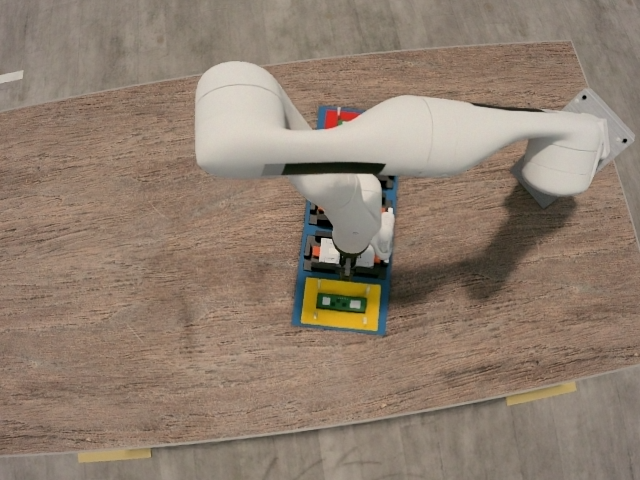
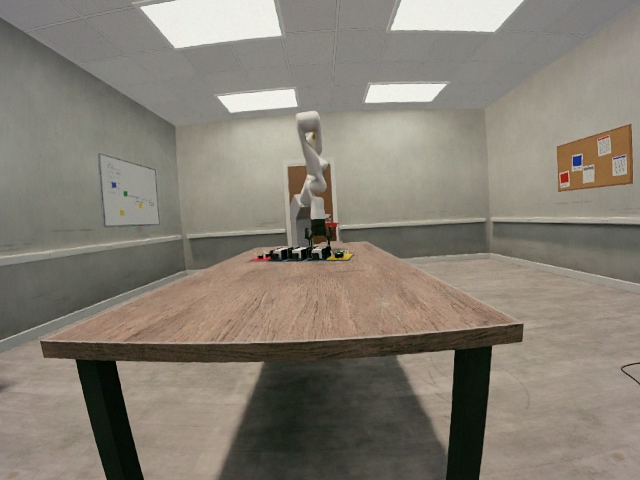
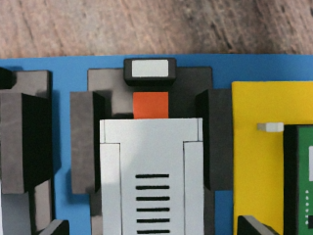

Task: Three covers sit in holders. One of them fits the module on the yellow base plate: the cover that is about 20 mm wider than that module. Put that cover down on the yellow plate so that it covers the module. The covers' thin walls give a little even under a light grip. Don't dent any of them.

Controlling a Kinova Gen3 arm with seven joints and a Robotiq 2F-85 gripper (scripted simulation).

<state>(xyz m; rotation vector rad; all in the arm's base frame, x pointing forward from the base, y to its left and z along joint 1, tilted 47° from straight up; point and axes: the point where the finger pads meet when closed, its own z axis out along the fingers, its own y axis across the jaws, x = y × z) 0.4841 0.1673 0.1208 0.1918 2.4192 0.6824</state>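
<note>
My pincer [image 2: 318, 238] hangs fully open with nothing between its fingers, poised above the holder nearest the yellow plate. Directly under it, in the wrist view, I see a white cover [image 3: 152, 176]: a flat rectangular shell with raised side strips and a column of short black vent slots down its middle. It sits in a dark grey holder [image 3: 83, 142] whose blocks flank both long sides. Past the cover's end lie an orange tab [image 3: 151, 105] and a black-framed white label [image 3: 150, 69]. A second cover [image 3: 12, 212] shows only as a sliver in the neighbouring holder. Just beside the first holder is the yellow plate [image 1: 314, 310], carrying a green module [image 1: 341, 302] with white patches. Everything rests on a blue mat [image 1: 298, 304] running across the middle of the worktop [image 1: 155, 258], between its long edges.
</note>
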